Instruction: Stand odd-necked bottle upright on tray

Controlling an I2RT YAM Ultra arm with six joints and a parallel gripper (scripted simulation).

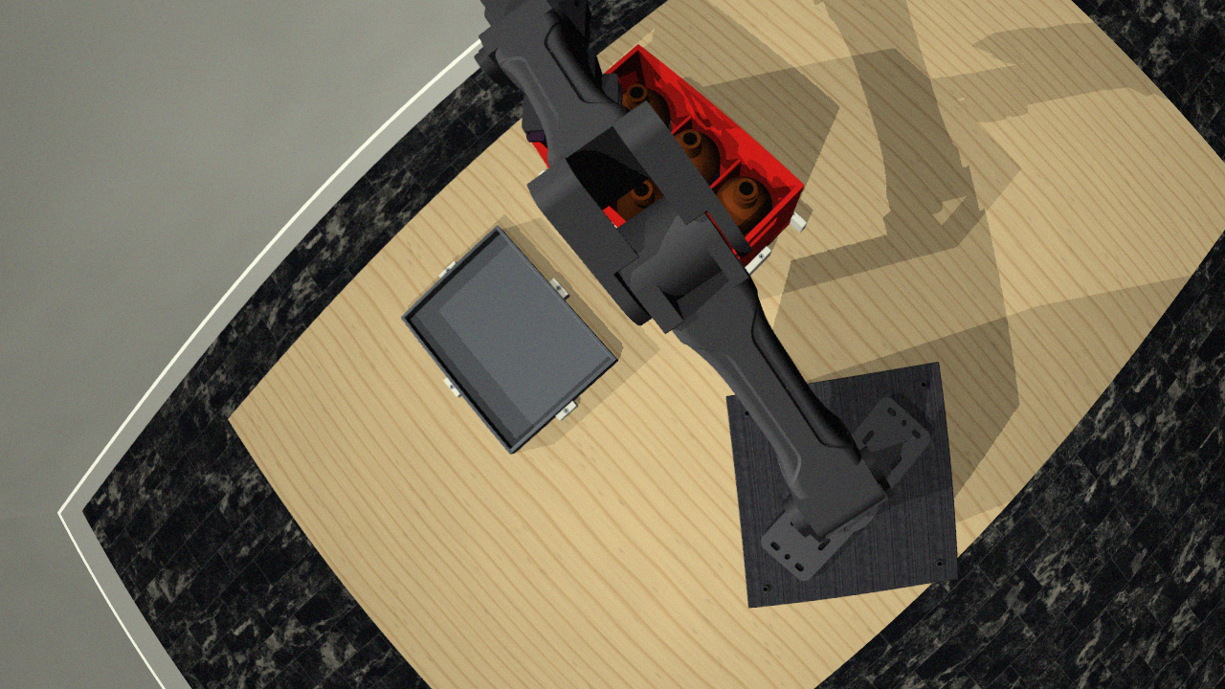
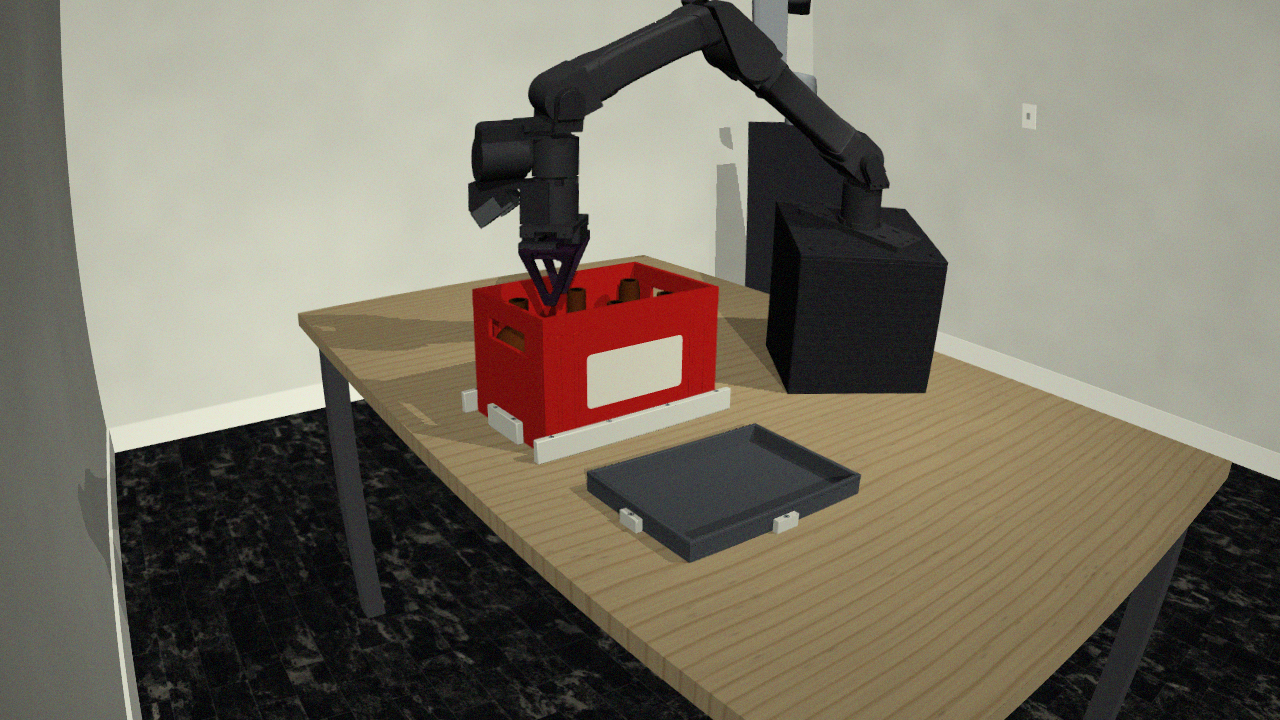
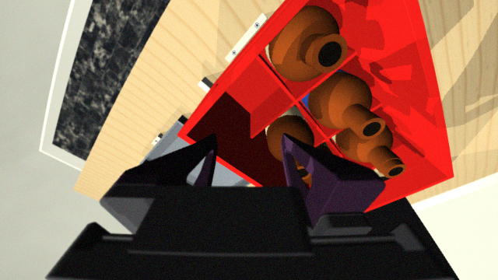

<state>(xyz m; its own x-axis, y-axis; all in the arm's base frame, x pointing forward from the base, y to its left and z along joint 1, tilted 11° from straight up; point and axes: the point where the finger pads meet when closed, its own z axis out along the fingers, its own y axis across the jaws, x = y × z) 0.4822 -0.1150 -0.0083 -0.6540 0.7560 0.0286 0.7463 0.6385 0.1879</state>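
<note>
The red crate (image 2: 597, 353) stands at the table's far left and holds brown bottles. In the wrist view several show in its cells (image 3: 350, 97): one at the top (image 3: 311, 39), one in the middle (image 3: 342, 101), one lower right (image 3: 373, 152), and one partly hidden behind my right finger (image 3: 289, 134). From above, the arm covers part of the crate (image 1: 710, 154), so I cannot see every bottle there. My gripper (image 3: 249, 139) (image 2: 553, 277) is open and empty. It hangs at the crate's rim, with its tips over an empty dark cell. The grey tray (image 2: 723, 486) lies empty in front of the crate.
White cleats (image 2: 631, 420) lie along the crate's foot, and small ones sit at the tray's edges. The arm's black base box (image 2: 854, 304) stands to the right of the crate. From above, the tray (image 1: 511, 336) lies left of the arm.
</note>
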